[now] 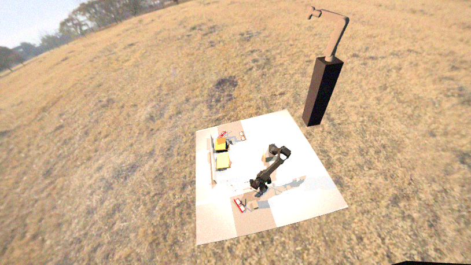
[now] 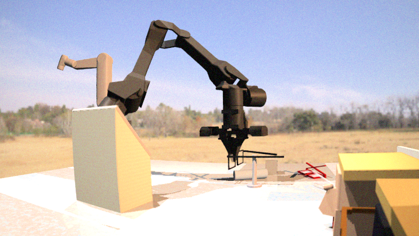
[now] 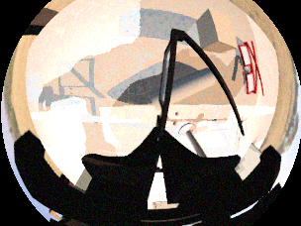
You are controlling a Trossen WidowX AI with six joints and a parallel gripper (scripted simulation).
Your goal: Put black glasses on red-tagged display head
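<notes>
The tool [image 2: 233, 156], centre-right in the exterior view, pinches the black glasses [image 2: 251, 156] by the frame, lifted off the surface [image 2: 222, 214]. The pickup looks done. Carrying them to the red-tagged head, seating them straight and releasing remain; that head cannot be made out.

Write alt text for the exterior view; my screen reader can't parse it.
The dark gripper points straight down, shut on the black glasses, held above the table. Red glasses lie farther right; yellow-topped blocks fill the right foreground.
</notes>
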